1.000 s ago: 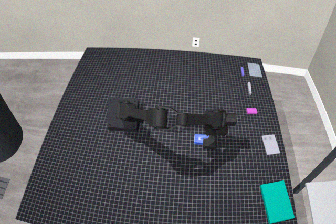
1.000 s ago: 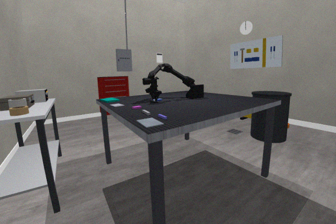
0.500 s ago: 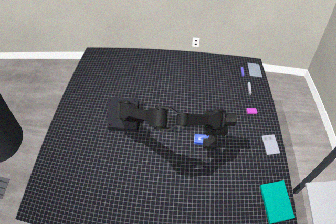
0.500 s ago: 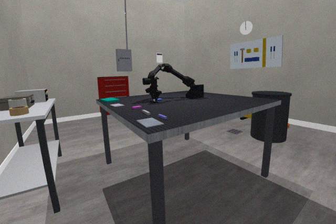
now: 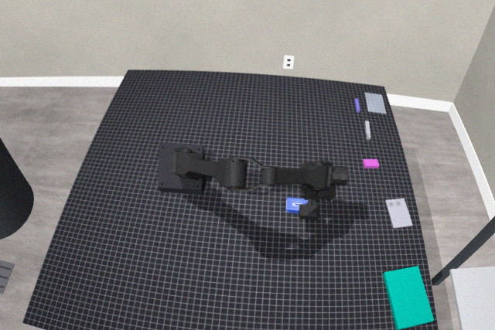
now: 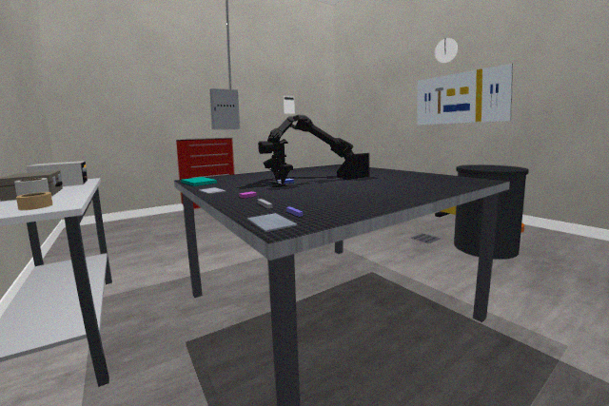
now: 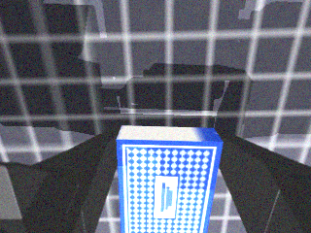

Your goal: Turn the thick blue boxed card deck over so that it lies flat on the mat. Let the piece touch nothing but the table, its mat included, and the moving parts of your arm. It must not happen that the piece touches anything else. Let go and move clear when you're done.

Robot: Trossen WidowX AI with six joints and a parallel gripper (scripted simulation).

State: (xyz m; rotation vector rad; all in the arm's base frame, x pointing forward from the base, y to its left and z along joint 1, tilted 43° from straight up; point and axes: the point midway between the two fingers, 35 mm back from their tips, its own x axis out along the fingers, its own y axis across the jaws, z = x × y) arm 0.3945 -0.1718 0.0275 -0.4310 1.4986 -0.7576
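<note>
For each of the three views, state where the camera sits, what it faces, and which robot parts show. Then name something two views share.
Top: overhead, facing the mat; whole arm visible.
Exterior: beyond the table corner, facing the room; whole arm visible.
Wrist: above the gripper, facing down; both fingers flank the blue card deck.
Shared: top and wrist show the deck.

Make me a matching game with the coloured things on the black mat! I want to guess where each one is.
Things:
1. blue card deck
2. teal box
3. pink block
4. purple stick

Places:
A. right beside the flat grey plate
B. inside the open tool
C. at the bottom right of the top view
D. between the white stick and the white card with two dots

Pairs: 1-B, 2-C, 3-D, 4-A
</note>
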